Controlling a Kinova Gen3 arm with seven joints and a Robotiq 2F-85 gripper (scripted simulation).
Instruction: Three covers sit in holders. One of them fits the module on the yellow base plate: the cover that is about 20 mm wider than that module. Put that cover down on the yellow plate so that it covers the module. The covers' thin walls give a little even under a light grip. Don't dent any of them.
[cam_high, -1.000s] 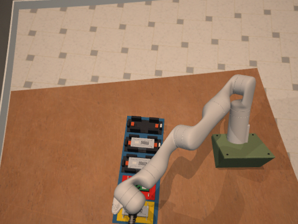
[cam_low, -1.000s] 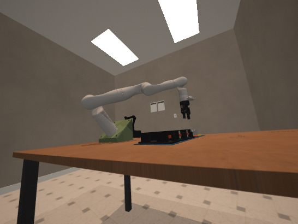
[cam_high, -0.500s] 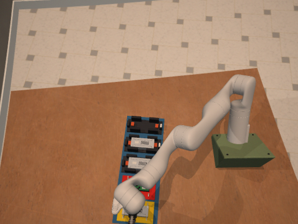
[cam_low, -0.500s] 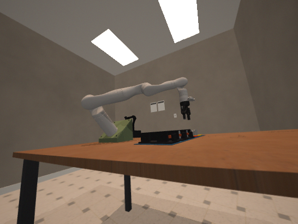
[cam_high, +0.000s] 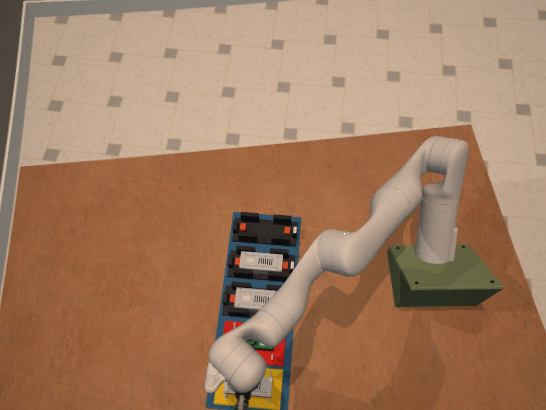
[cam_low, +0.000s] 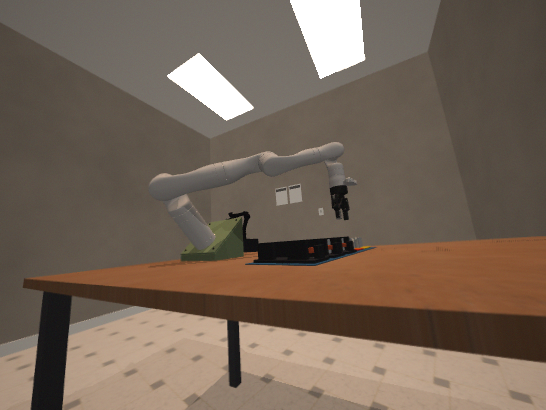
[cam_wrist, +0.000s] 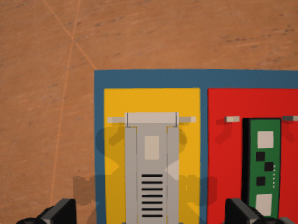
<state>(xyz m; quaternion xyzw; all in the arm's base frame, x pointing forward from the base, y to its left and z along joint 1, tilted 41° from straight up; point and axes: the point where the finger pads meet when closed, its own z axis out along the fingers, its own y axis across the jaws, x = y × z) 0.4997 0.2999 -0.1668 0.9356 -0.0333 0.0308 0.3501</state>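
A grey cover (cam_wrist: 151, 167) with a slotted top lies on the yellow plate (cam_wrist: 115, 150) at the end of the blue tray (cam_high: 253, 313). No module shows on that plate apart from it. My gripper (cam_wrist: 150, 217) is open and empty, and it hangs above the cover with one fingertip on each side. In the side view the gripper (cam_low: 341, 210) is well above the tray. Two more grey covers (cam_high: 261, 262) (cam_high: 254, 298) sit in black holders. The farthest holder (cam_high: 266, 229) shows no grey cover.
A red plate (cam_wrist: 225, 160) with a green circuit board (cam_wrist: 262, 165) lies beside the yellow plate. My arm stretches over the tray from its green base (cam_high: 442, 275) at the right. The near table edge is close beyond the yellow plate.
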